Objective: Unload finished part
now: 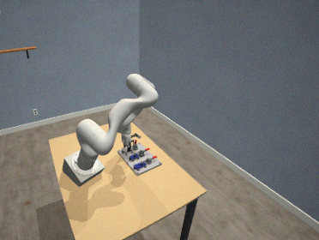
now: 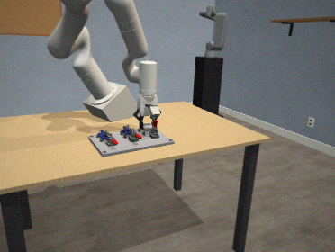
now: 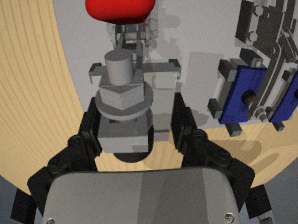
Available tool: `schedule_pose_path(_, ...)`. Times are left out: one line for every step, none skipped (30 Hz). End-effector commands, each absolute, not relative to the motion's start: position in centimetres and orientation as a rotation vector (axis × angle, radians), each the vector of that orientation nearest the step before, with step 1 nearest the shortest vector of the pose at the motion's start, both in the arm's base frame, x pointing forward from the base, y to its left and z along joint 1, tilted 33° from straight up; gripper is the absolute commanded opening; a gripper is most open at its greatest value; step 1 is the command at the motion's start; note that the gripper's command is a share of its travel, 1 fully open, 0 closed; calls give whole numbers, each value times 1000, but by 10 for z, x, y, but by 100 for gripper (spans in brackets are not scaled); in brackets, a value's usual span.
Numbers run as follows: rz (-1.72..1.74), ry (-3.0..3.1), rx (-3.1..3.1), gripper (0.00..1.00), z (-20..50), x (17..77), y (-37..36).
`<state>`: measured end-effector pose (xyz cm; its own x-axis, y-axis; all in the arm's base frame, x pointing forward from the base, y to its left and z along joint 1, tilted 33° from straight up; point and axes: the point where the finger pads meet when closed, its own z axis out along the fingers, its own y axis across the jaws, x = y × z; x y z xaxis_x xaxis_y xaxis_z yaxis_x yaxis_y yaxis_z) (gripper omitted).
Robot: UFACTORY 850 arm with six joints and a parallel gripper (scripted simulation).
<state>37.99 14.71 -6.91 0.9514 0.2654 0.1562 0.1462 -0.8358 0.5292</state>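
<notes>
My gripper [image 1: 128, 149] [image 2: 148, 123] [image 3: 136, 106] points down over the end nest, its fingers on either side of the grey finished part [image 3: 162, 102]. It is shut on that part. The part's slot and left side are hidden behind the raised clamp [image 3: 124, 92], whose red handle [image 2: 156, 123] [image 3: 120, 9] stands up. Whether the part is clear of its rest pads cannot be told. One blue blank [image 1: 134, 157] [image 2: 125, 130] [image 3: 234, 107] sits in the middle nest, the other blank [image 1: 140, 165] [image 2: 104, 135] in the far nest. Both their clamps look down; exact seating is too small to tell.
The grey fixture plate [image 1: 141, 171] [image 2: 131, 148] [image 3: 200, 25] lies on the wooden table [image 1: 167, 193] [image 2: 216, 130] [image 3: 30, 100]. Red handles [image 1: 147, 149] [image 1: 154, 157] of the other two clamps reach out over the plate. The robot's base block [image 1: 81, 175] [image 2: 118, 107] stands beside it.
</notes>
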Motion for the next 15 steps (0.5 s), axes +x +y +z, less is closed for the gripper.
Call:
schedule_pose_path(304,292,2571,0,-63,378,151)
schedule_pose_path(304,292,2571,0,-62,378,151)
schedule_pose_path(304,292,2571,0,-61,378,152)
schedule_pose_path(304,292,2571,0,-61,378,152)
schedule_pose_path(304,292,2571,0,-61,378,152)
schedule_pose_path(304,292,2571,0,-60,377,153)
schedule_pose_path(304,292,2571,0,-59,377,153)
schedule_pose_path(304,292,2571,0,-59,377,153)
schedule_pose_path(304,292,2571,0,-58,377,154)
schedule_pose_path(304,292,2571,0,-57,376,154)
schedule_pose_path(304,292,2571,0,-56,376,155)
schedule_pose_path(304,292,2571,0,-56,376,155)
schedule_pose_path(304,292,2571,0,-55,376,156)
schedule_pose_path(304,292,2571,0,-54,376,156)
schedule_pose_path(304,292,2571,0,-54,375,156)
